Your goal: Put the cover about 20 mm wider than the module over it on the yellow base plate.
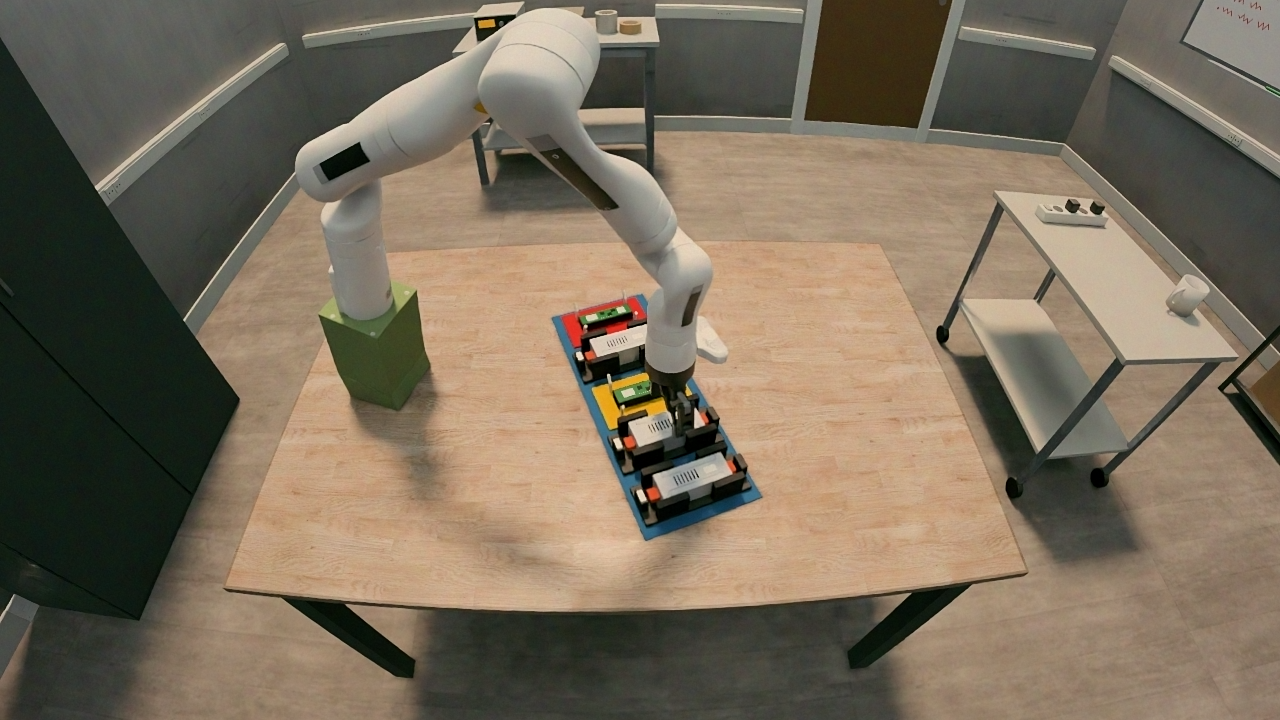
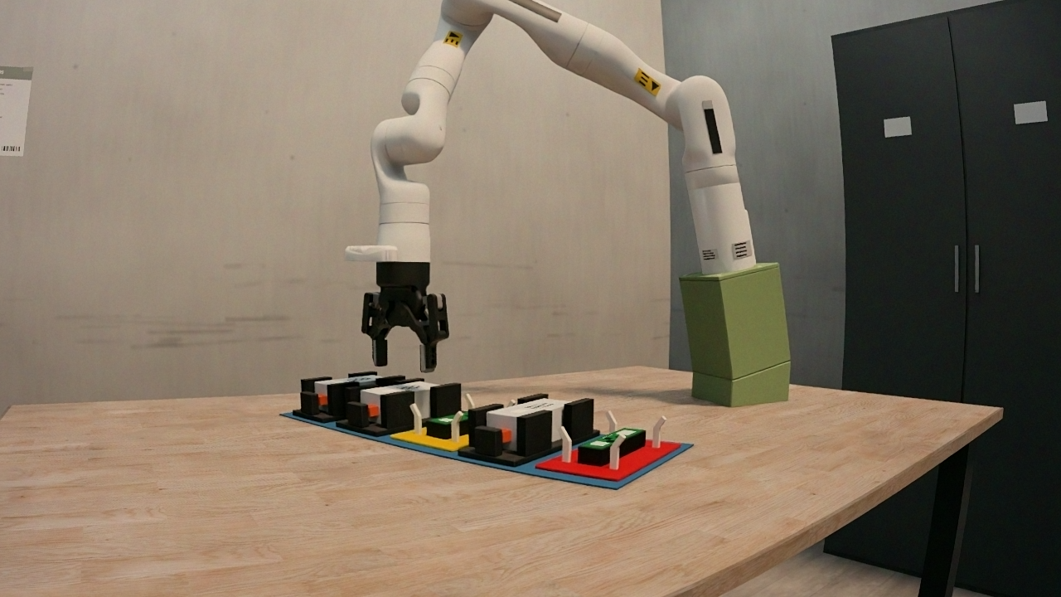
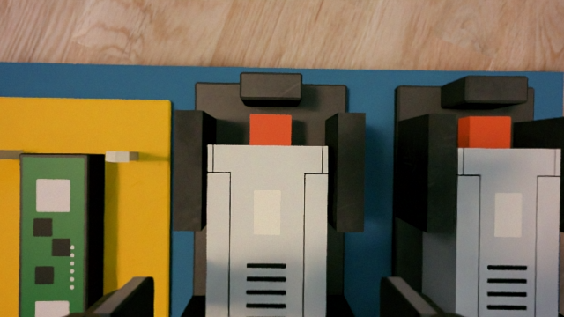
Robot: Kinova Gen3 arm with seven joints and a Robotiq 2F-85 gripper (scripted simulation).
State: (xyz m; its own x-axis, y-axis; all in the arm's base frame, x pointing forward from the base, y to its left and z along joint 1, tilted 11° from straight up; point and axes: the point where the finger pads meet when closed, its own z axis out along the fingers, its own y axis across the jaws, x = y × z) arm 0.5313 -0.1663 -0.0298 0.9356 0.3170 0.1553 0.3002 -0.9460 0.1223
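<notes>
The yellow base plate (image 1: 608,413) (image 2: 424,442) (image 3: 141,128) bears a green-topped module (image 1: 632,392) (image 3: 77,198), uncovered, between white posts. Three pale grey covers sit in black holders. The middle cover (image 1: 646,429) (image 3: 240,246) is beside the yellow plate. The end cover (image 1: 693,476) (image 3: 468,246) looks narrower in the wrist view. The third cover (image 1: 617,342) (image 2: 515,419) is between the yellow and red plates. My gripper (image 1: 683,429) (image 2: 404,366) (image 3: 268,301) is open and empty above the middle cover, its fingertips apart on either side in the wrist view. The cover's near end is cut off there.
The red plate (image 1: 575,333) (image 2: 582,468) bears another green-topped module (image 1: 605,314) (image 2: 630,439) between white posts. Upright black holder walls flank each cover. Everything stands on a blue board (image 1: 656,530) (image 3: 88,81) on the wooden table (image 1: 832,429). The arm's green pedestal (image 1: 380,358) stands left.
</notes>
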